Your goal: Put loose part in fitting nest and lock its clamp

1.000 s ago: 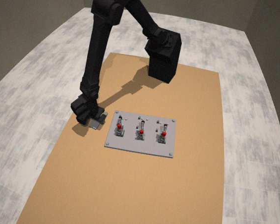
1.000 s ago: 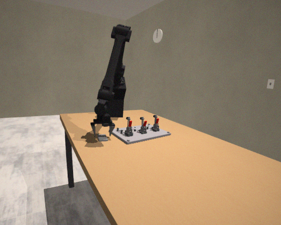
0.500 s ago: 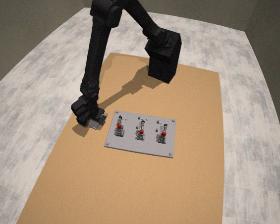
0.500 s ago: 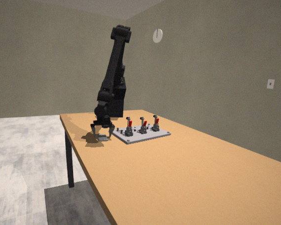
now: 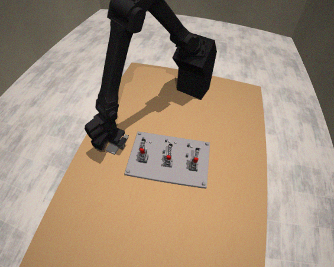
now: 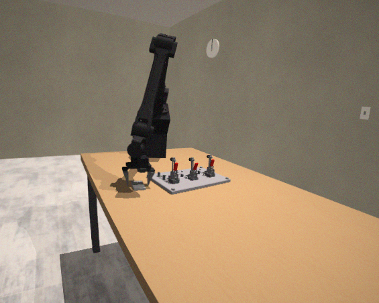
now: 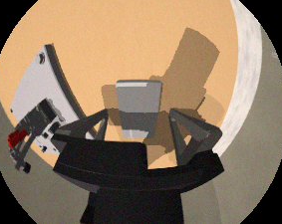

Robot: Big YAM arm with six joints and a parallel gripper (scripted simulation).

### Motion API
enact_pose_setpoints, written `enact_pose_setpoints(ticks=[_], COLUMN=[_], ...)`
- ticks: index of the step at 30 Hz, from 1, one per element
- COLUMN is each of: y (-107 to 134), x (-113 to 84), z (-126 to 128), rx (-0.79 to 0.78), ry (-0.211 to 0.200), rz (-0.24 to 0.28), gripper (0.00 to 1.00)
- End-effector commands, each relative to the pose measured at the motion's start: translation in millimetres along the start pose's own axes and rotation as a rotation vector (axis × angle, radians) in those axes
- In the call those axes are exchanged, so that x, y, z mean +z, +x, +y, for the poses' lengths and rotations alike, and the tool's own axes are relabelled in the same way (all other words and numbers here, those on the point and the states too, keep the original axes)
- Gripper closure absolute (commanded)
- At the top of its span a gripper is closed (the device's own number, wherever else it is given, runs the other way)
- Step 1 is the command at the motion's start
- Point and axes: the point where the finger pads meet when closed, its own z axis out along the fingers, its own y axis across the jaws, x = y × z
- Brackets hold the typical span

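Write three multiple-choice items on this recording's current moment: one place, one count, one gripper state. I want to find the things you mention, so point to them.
1. Where is the loose part?
A) On the fixture plate
B) On the table beside the plate
C) On the floor

2. How many red-handled clamps are there?
A) Two
B) Four
C) Three

3. How is the gripper?
A) Open
B) Shut on the part
C) Shut, holding nothing

1 B: the loose part (image 5: 112,148) (image 6: 139,188) (image 7: 139,101) lies off the fixture plate (image 5: 166,177) (image 6: 175,191) (image 7: 28,81).
2 C: three red handles stand on it.
3 A: the gripper's (image 5: 116,145) (image 6: 137,185) (image 7: 139,112) fingers stand wide apart.
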Motion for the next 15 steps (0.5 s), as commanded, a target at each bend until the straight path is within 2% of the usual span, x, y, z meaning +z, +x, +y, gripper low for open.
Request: enact_pose_setpoints(ticks=[1, 9, 10, 15], y=[-13.4, -13.4, -13.4, -13.4], x=[6.0, 6.0, 6.0, 6.0], z=[-2.5, -2.5, -2.5, -2.5], rx=[0.0, 0.0, 0.0, -0.002], ry=[0.007, 0.007, 0.007, 0.007], rz=[-0.023, -0.023, -0.023, -0.023], gripper=[0.08, 0.08, 1.0, 1.0])
